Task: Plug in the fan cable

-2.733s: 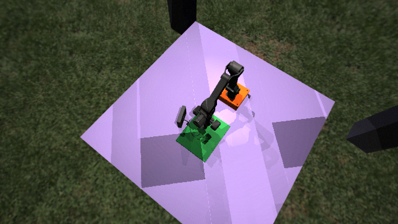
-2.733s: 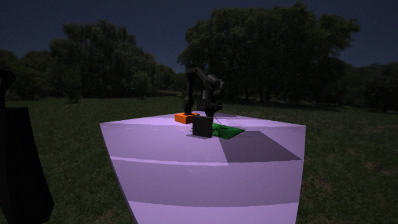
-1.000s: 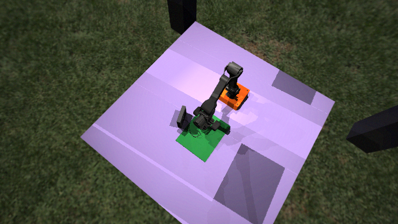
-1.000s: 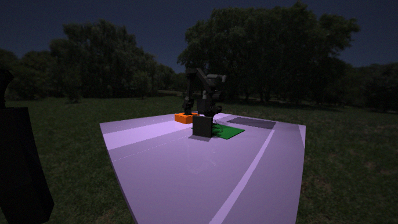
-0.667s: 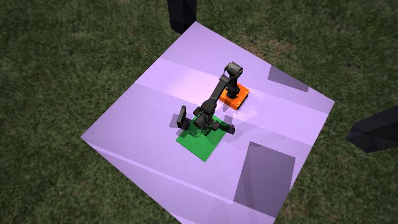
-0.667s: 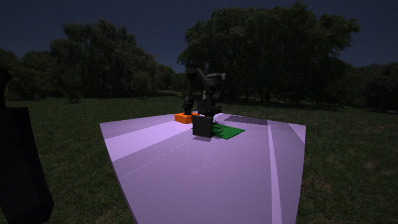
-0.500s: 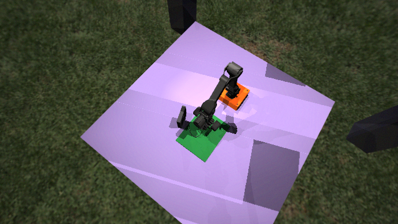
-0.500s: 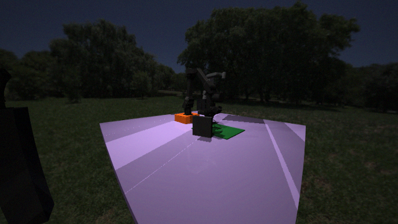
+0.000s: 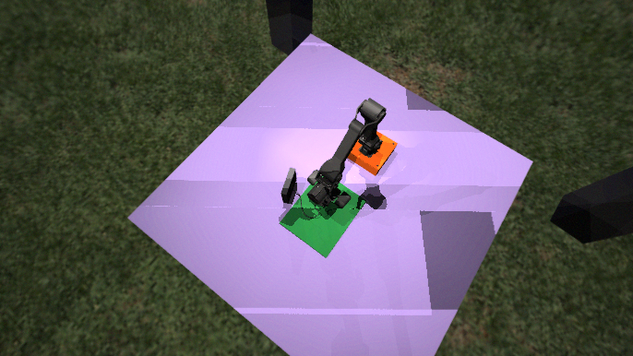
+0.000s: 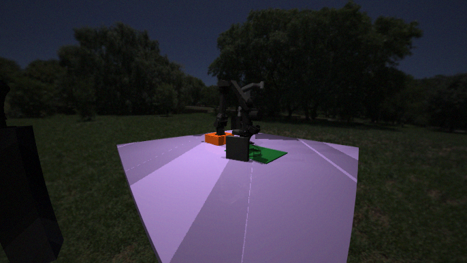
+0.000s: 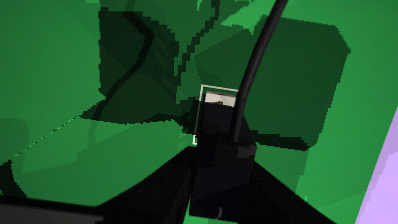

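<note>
You have the plug [image 11: 220, 150] in the middle of the wrist view: a dark, blocky connector body, nearly black, with its black cable [image 11: 255, 65] rising from its top and curving away toward one o'clock. Just past the plug's far end, toward twelve o'clock, you can see the fan header [image 11: 218, 97], a small pale rectangle with a white outline and a tiny yellowish dot inside it. The plug's tip overlaps the near part of that outline; you cannot tell from these views whether it is seated in it or only above it. Both sit over the green board [image 11: 55, 75], which fills most of the wrist view, with the lilac table [image 11: 382, 185] showing at four o'clock.

Your gripper [image 11: 220, 175] is pinched on the plug: its dark fingers converge on the connector body from seven and five o'clock, standing only narrowly apart with the plug between them.

From the top view, the gripper [image 9: 323, 195] hangs over the board's [image 9: 323, 235] upper part, with the arm reaching down from its orange base [image 9: 385, 152] at two o'clock. The dark fan [image 9: 289, 185] stands upright just off the board's edge at ten o'clock from the gripper, and thin cable loops lie on the board between them.
</note>
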Controlling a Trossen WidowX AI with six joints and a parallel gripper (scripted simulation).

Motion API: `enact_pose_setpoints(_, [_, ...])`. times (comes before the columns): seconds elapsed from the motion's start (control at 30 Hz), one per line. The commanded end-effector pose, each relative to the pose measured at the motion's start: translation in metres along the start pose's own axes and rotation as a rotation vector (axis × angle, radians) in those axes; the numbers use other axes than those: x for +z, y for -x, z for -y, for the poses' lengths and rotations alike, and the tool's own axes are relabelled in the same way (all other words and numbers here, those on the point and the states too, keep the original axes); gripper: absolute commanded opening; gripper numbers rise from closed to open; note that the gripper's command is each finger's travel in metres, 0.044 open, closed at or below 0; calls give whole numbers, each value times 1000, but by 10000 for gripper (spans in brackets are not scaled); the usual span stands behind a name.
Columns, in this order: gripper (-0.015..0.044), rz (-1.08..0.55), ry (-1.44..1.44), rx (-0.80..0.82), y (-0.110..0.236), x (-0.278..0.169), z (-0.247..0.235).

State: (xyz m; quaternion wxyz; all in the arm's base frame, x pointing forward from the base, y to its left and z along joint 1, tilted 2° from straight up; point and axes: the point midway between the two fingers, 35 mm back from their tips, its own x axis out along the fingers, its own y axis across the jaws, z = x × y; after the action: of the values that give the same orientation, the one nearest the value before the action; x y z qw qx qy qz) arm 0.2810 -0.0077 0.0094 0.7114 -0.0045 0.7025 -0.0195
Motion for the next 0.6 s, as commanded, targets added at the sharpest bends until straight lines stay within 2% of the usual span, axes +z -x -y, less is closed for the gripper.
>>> enact_pose_setpoints(0.0, [0,0,0,-2,-1,0,0])
enact_pose_setpoints(0.57, [0,0,-1,-2,-7,0,0])
